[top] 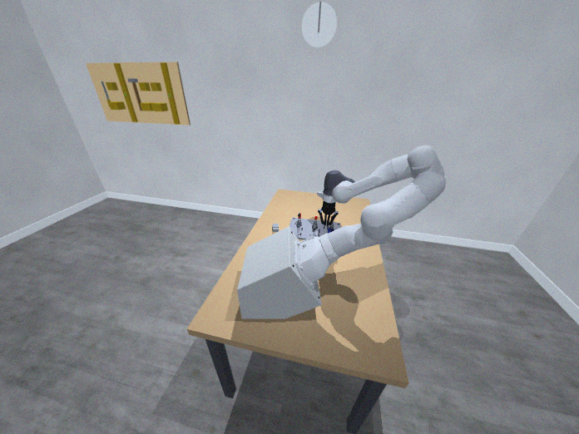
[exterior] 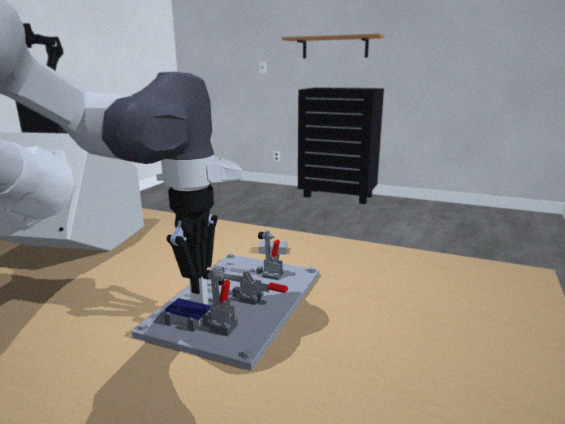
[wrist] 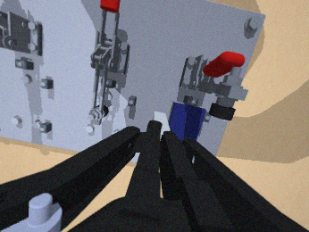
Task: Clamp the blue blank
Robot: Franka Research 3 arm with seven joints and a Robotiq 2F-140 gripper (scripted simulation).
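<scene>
Blank, one, blue (top: 329, 230) (exterior: 187, 309) (wrist: 187, 120): lay in the near nest at the left of the fixture plate (top: 306, 229) (exterior: 269, 314) (wrist: 152, 40); exact seating could not be told. Near clamp (exterior: 222, 314) (wrist: 192, 78): bar raised, unlocked. Middle clamp (top: 314, 226) (exterior: 251, 290) (wrist: 107, 60): bar lowered, red handle out to the right. Far clamp (top: 299, 224) (exterior: 273, 267) (wrist: 22, 37): bar raised. Finished part, grey (top: 275, 227) (exterior: 281, 248): on the worktop (top: 220, 313) (exterior: 410, 319) (wrist: 286, 127), beyond the plate's far edge. Tool (top: 327, 225) (exterior: 196, 285) (wrist: 157, 121): fingers together — nothing gripped — beside the blank.
</scene>
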